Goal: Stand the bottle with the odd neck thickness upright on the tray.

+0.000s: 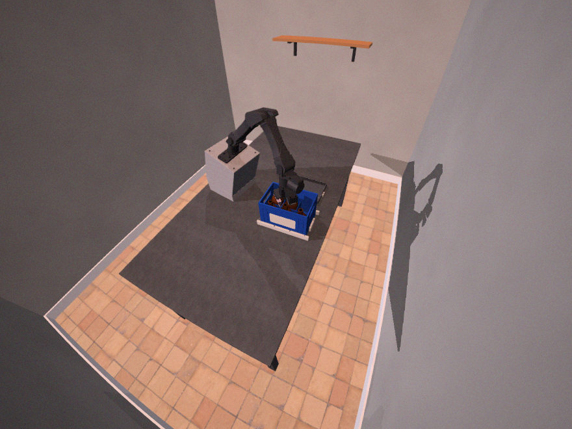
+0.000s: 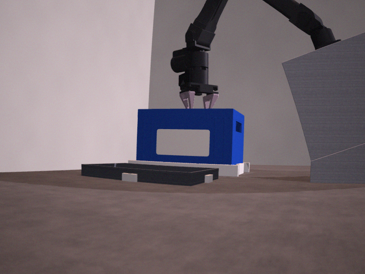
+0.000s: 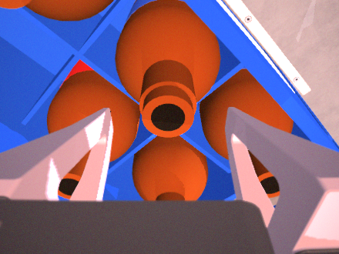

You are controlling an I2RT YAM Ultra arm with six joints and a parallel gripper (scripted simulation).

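Observation:
The blue crate (image 1: 301,224) (image 2: 182,118) (image 3: 255,52) holds five brown bottles, which show in the wrist view. My gripper (image 1: 286,201) (image 2: 198,107) (image 3: 169,118) is partly open and points down into the crate. The neck of one bottle (image 3: 167,33) shows between the two fingers, with a gap on each side. A left bottle (image 3: 90,98) and a right bottle (image 3: 250,102) are partly hidden by the fingers. Another bottle (image 3: 169,168) shows below, cut off by the gripper body. A fifth bottle (image 3: 69,8) is at the upper left. I cannot tell which neck differs. The dark tray (image 1: 314,186) (image 2: 164,176) has no bottle visible on it.
White strips (image 1: 281,231) (image 2: 228,170) (image 3: 248,18) run around the crate's foot. The tray's low rim stands close beside the crate. The arm's grey pedestal (image 1: 219,176) (image 2: 332,103) is on the other side. A wooden shelf (image 1: 322,41) hangs on the back wall.

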